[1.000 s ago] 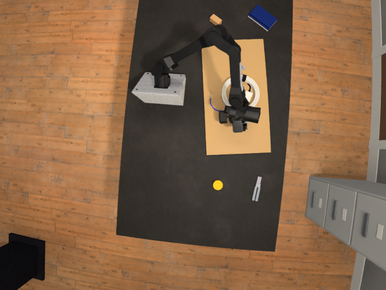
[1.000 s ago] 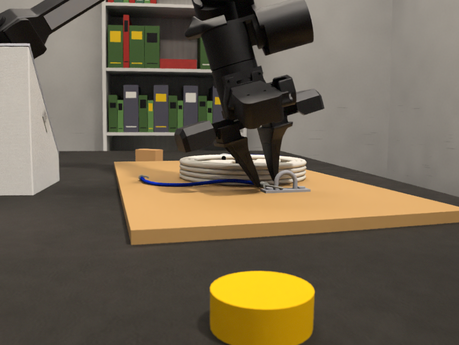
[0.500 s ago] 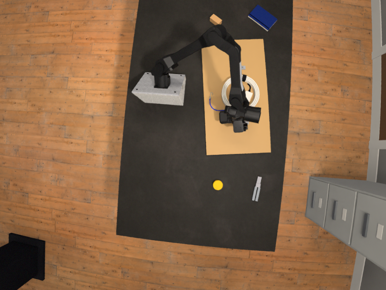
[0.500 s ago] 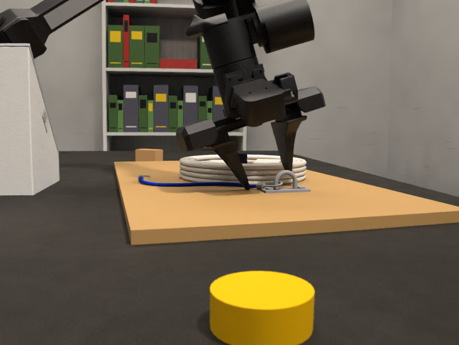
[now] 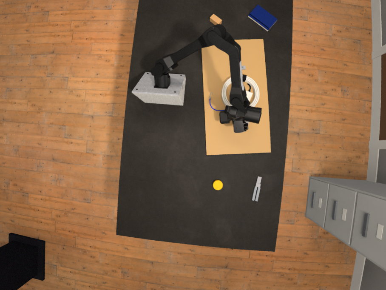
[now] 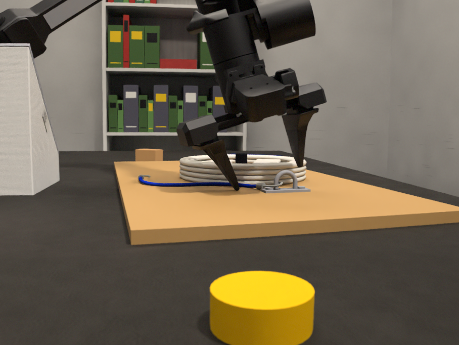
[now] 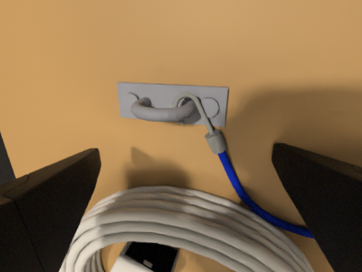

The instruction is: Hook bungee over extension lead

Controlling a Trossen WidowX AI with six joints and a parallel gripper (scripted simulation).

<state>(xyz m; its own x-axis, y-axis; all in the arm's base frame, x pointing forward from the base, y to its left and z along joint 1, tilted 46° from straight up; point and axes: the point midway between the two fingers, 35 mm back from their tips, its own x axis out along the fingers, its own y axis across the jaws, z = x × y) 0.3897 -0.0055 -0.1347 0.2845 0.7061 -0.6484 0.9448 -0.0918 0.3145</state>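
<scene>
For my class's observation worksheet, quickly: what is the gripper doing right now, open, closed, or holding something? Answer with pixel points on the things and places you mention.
Gripper (image 6: 267,178) (image 7: 187,154): wide open, holding nothing.

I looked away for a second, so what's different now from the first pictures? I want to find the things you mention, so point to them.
The gripper (image 5: 240,124) (image 6: 269,178) (image 7: 187,154) let go of the blue bungee (image 5: 215,109) (image 6: 178,184) (image 7: 236,188): its fingers spread wide apart. The bungee's raised middle sank lower. The white coiled lead (image 5: 256,93) (image 6: 242,172) (image 7: 172,212), the board (image 5: 238,145) (image 6: 259,211) (image 7: 60,52) and the yellow disc (image 5: 217,185) (image 6: 262,293) stayed put.
</scene>
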